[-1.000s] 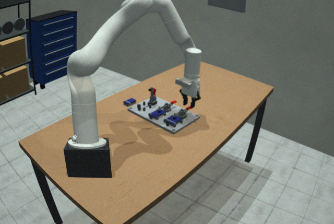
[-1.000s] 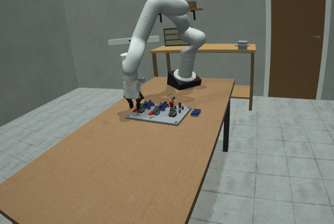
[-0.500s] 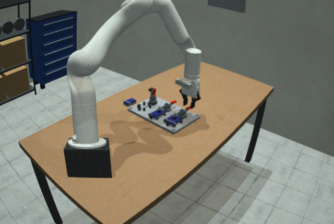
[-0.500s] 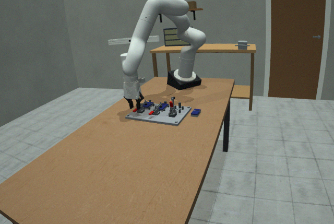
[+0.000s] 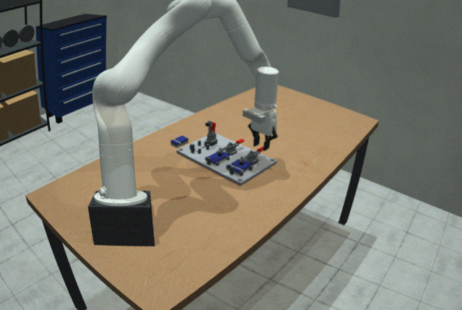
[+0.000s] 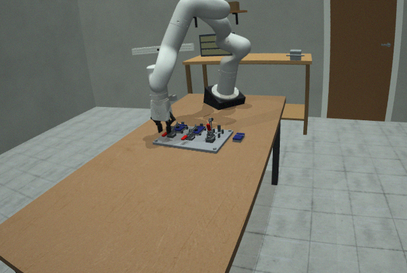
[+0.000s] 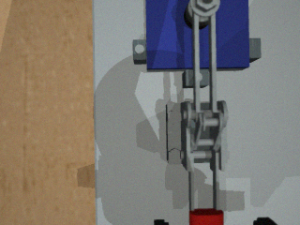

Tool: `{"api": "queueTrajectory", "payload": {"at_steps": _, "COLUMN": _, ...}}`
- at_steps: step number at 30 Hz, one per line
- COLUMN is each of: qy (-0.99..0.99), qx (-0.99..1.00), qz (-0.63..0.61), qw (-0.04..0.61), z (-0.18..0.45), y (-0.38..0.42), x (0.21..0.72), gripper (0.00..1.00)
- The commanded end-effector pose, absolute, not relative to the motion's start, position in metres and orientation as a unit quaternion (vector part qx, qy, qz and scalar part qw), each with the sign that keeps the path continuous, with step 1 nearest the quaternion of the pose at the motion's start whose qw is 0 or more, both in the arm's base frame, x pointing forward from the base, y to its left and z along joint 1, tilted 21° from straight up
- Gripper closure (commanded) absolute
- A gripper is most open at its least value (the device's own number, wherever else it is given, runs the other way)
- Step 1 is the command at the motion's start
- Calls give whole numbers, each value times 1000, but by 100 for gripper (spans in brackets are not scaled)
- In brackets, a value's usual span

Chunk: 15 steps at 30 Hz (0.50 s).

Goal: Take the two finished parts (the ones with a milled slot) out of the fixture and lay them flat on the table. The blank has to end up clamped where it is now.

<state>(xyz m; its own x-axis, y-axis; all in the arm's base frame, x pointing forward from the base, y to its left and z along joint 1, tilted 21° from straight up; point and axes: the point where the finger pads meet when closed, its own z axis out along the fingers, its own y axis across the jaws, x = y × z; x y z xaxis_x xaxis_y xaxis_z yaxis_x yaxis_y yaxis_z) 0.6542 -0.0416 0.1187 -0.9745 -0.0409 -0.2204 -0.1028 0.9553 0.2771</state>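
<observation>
A grey fixture plate lies mid-table and holds three toggle clamps. The far-left clamp stands with its red handle upright over an empty station. The middle clamp and the near-right clamp lie flat, each pressing a blue part. Another blue part lies flat on the table beside the plate. My gripper is half open, straddling the near-right clamp's red handle without gripping it. The wrist view shows that clamp's linkage and its blue part. I cannot make out any slots.
The plate's edge meets bare table on the left of the wrist view. The arm's black base stands at the table's near-left end. A side table stands behind, and a blue drawer cabinet and shelves are off to the left.
</observation>
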Motion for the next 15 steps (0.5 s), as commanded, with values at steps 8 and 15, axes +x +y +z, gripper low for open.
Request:
{"api": "queueTrajectory", "payload": {"at_steps": 8, "qy": 983, "qx": -37, "qz": 145, "qw": 108, "z": 107, "y": -38, "x": 658, "gripper": 52}}
{"api": "queueTrajectory", "payload": {"at_steps": 15, "qy": 983, "qx": -37, "qz": 145, "qw": 108, "z": 96, "y": -35, "x": 661, "gripper": 52}}
